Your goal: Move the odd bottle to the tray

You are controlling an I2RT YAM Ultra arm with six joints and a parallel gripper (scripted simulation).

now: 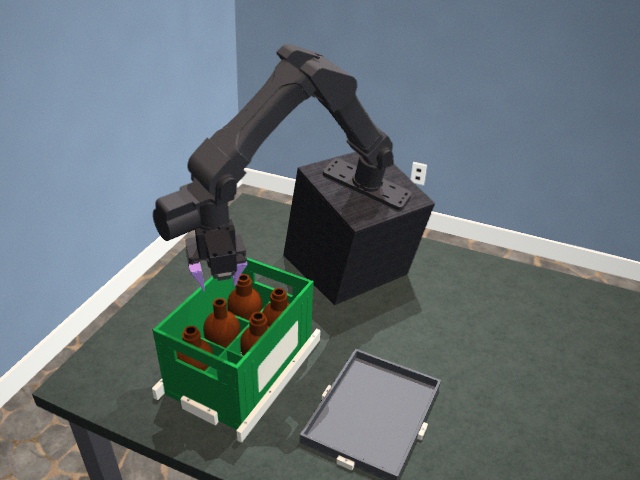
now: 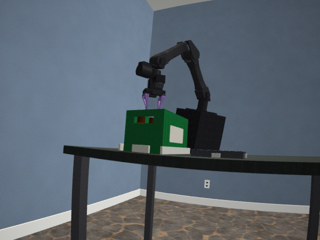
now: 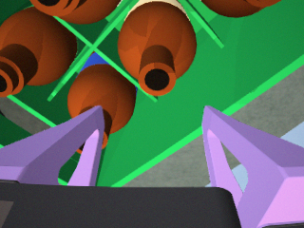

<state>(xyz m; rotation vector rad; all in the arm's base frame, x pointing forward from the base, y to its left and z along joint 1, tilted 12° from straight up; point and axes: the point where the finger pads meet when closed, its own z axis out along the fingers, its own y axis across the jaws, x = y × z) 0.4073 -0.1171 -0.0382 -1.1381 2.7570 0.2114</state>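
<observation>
Five brown bottles stand in the green crate [image 1: 201, 384] [image 2: 143, 135] [image 3: 142, 138]. The middle-left bottle [image 1: 221, 328] [image 3: 157, 43] has a neck without the wide collar seen on the back-left bottle [image 1: 244, 303] [image 3: 102, 97], the front-left bottle [image 1: 190, 338], the back-right bottle [image 1: 275, 311] [image 3: 38, 45] and the front-right bottle [image 1: 254, 338]. My gripper [image 1: 219, 287] [image 2: 153, 108] [image 3: 153, 115] is open and empty, pointing down above the crate's back-left part. In the wrist view its left finger partly hides the back-left bottle's neck. The grey tray [image 1: 369, 413] [image 2: 228, 154] holds nothing.
White blocks, such as the long strip [image 1: 279, 384] [image 2: 175, 150], stand around the crate's foot. Small white blocks [image 1: 345, 462] [image 2: 215, 155] sit against the tray's sides. The black pedestal [image 1: 323, 242] [image 2: 206, 129] of the arm stands behind the crate and tray.
</observation>
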